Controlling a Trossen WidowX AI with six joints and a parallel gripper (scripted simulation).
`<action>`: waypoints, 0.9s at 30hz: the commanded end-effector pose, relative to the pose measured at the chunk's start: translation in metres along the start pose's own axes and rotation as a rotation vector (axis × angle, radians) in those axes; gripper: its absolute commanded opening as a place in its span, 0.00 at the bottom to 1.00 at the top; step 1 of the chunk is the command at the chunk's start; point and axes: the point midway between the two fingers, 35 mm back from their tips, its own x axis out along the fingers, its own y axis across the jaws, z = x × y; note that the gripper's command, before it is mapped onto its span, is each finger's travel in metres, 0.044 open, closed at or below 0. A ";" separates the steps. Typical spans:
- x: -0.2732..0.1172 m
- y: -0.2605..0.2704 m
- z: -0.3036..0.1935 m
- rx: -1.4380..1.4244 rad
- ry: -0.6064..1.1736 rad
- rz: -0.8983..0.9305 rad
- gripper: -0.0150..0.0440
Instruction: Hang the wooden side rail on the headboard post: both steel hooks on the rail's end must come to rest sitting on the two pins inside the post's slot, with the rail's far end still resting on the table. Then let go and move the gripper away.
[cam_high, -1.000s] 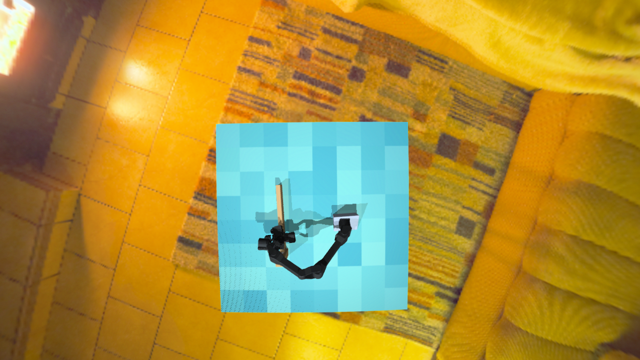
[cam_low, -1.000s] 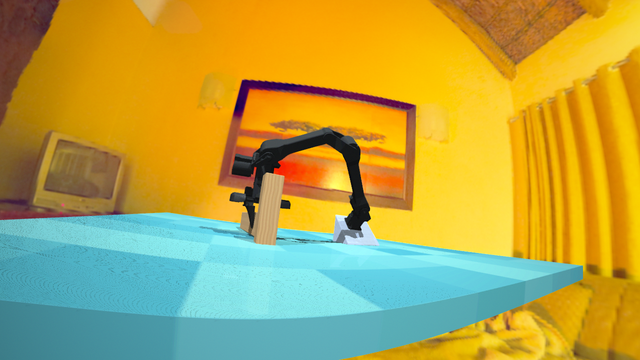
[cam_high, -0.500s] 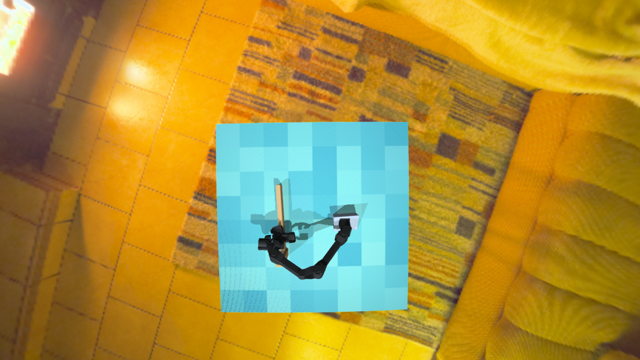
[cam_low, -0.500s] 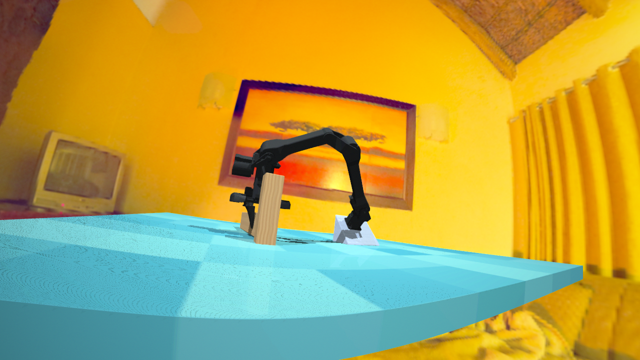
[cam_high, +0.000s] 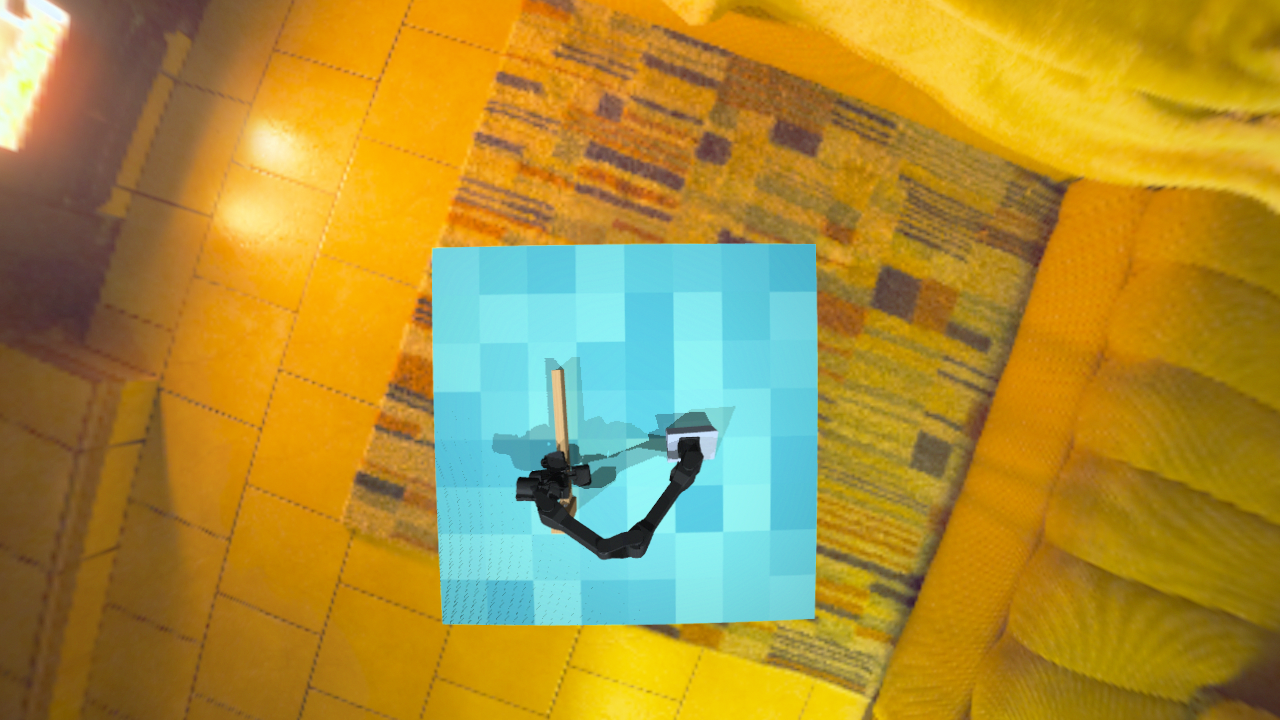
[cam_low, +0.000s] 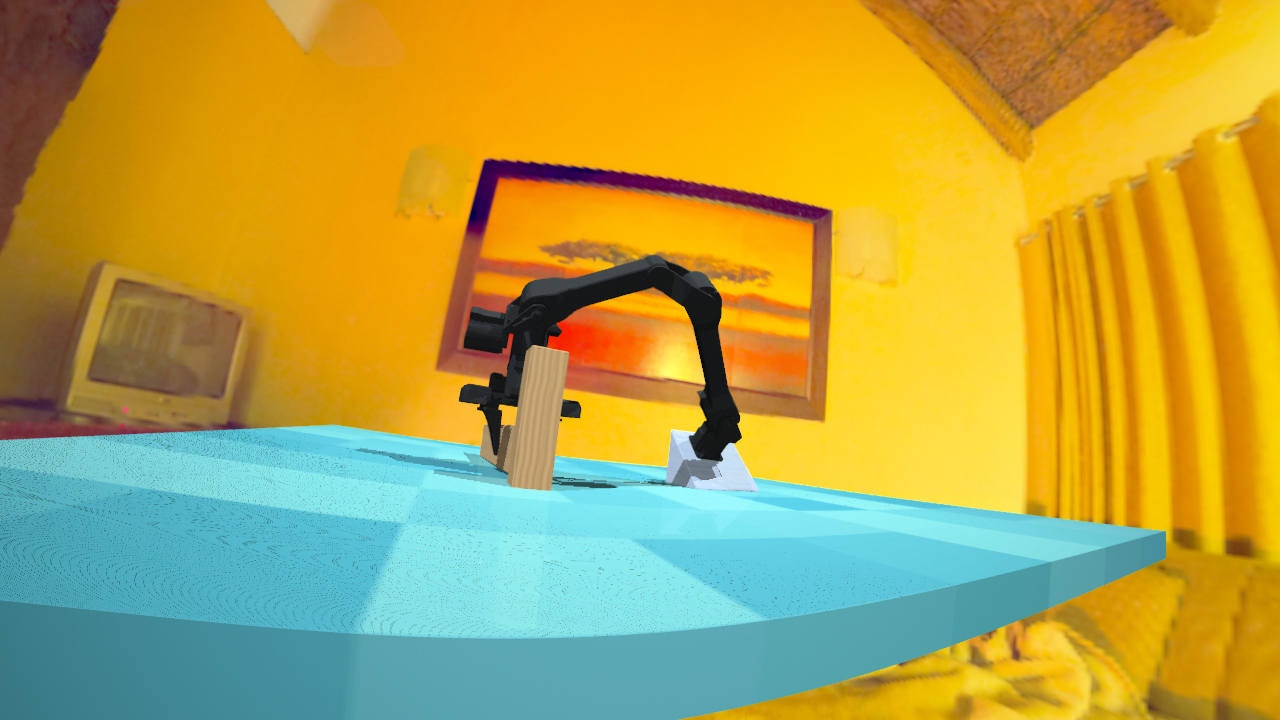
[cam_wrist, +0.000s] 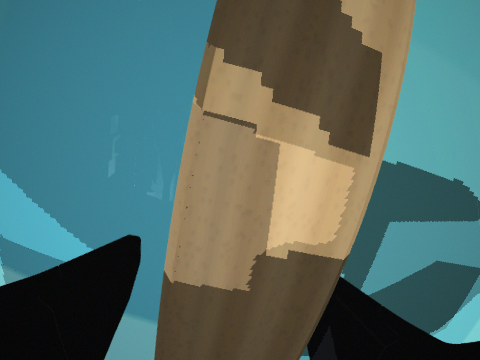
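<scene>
Item: side rail (cam_high: 559, 407) (cam_low: 488, 445) (cam_wrist: 250, 200), wooden, long and narrow. The top view gives its length, running from beneath the gripper (cam_high: 555, 479) (cam_low: 519, 438) (cam_wrist: 237, 260) toward the table's upper edge; the exterior view shows only a short piece behind the post.

Item: headboard post (cam_high: 570, 507) (cam_low: 539, 418), wooden, upright on the blue checkered table (cam_high: 742, 555) (cam_low: 572, 582). Tall and plain in the exterior view; mostly covered by the arm (cam_high: 662, 514) (cam_low: 707, 340) from above. The rail lies lengthwise at the post, under the gripper. Hooks, pins and slot: hidden in all three views — their seating cannot be told.

Item: gripper, jaws parted, released. The wrist view alone shows a gap between the left-of-picture finger (cam_wrist: 112, 280) and the rail; the other finger (cam_wrist: 370, 320) is partly covered by the rail's edge, contact uncertain.

Item: pale base block (cam_high: 709, 450) (cam_low: 739, 477), under the arm's foot, well apart from the post.

Exterior view only: framed picture (cam_low: 644, 192), television (cam_low: 156, 335). Top view only: patterned rug (cam_high: 904, 376).
</scene>
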 end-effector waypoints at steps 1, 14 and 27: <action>-0.006 0.000 0.000 -0.002 0.001 0.001 0.88; -0.040 -0.002 0.018 -0.007 0.006 0.007 1.00; -0.041 -0.003 0.028 -0.002 0.007 0.010 1.00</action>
